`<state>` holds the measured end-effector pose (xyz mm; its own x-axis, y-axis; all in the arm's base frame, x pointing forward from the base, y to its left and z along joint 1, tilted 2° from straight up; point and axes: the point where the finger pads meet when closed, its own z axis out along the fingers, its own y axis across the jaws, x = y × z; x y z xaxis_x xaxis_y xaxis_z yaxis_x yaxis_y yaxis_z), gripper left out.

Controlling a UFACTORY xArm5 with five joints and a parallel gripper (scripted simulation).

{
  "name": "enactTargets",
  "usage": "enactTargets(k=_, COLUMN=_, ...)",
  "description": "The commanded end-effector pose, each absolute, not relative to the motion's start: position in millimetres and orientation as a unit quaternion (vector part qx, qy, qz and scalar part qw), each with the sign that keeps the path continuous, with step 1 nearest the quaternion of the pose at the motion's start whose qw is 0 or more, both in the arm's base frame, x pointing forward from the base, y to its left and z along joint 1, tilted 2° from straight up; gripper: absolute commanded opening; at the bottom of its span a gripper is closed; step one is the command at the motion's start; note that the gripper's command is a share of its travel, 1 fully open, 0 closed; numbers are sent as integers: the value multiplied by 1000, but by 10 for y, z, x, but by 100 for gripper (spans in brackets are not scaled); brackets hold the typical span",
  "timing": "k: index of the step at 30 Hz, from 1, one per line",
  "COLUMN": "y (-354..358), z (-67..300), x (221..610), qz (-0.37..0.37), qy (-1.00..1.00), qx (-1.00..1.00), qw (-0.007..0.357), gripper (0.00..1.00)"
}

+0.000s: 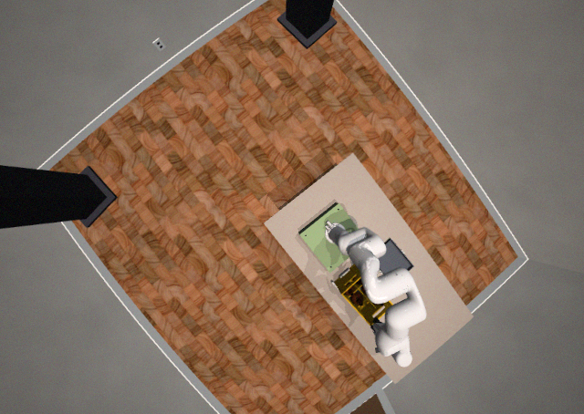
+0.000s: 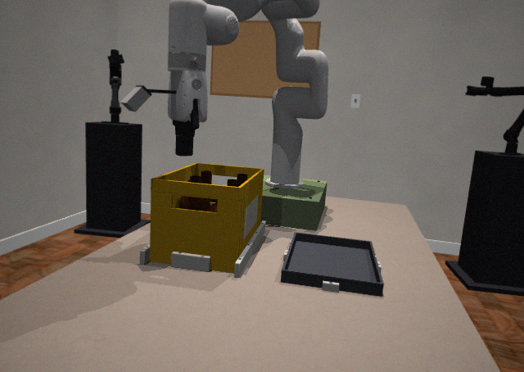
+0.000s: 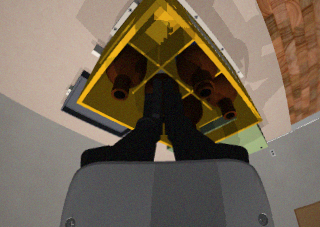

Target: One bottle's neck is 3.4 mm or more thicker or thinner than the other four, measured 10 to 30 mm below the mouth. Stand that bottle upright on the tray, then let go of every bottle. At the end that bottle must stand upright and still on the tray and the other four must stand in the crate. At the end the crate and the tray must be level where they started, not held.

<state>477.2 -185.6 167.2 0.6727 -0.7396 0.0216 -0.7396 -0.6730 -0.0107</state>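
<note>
I see the dark fingers [image 2: 184, 147] pressed together on nothing above the boxy yellow crate [image 2: 198, 233]. Brown round-necked bottles [image 3: 123, 74] stand inside. The flat dark tray [image 2: 295, 274] lies beside it on the matte tabletop [image 2: 254, 325].

The yellow crate [image 2: 198, 228] stood level on the table, its inside split into cells by dividers, with brown bottles [image 3: 123, 78] standing upright in it, their necks reaching about to the rim. How many bottles there were could not be told for sure. Just beside the crate, the dark, shallow tray [image 2: 295, 274] lay flat with nothing standing on it.
</note>
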Motion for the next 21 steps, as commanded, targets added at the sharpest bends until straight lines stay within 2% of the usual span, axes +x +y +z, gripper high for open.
enactTargets(k=1, y=-1860, z=1689, x=4783, qz=-14, qy=404, qx=-914, qw=1, gripper=0)
enactTargets(k=4, y=-1792, z=1690, x=4792, qz=-14, qy=404, qx=-914, qw=1, gripper=0)
enactTargets(k=12, y=-1018, z=1686, x=4834, qz=-14, qy=404, qx=-915, qw=3, gripper=0)
enactTargets(k=17, y=-986, z=1686, x=4833, qz=-14, qy=404, qx=-915, qw=3, gripper=0)
enactTargets(k=18, y=-986, z=1686, x=4833, qz=-14, qy=404, qx=-915, qw=3, gripper=65)
enactTargets(k=21, y=-986, z=1686, x=4833, qz=-14, qy=404, qx=-915, qw=3, gripper=65)
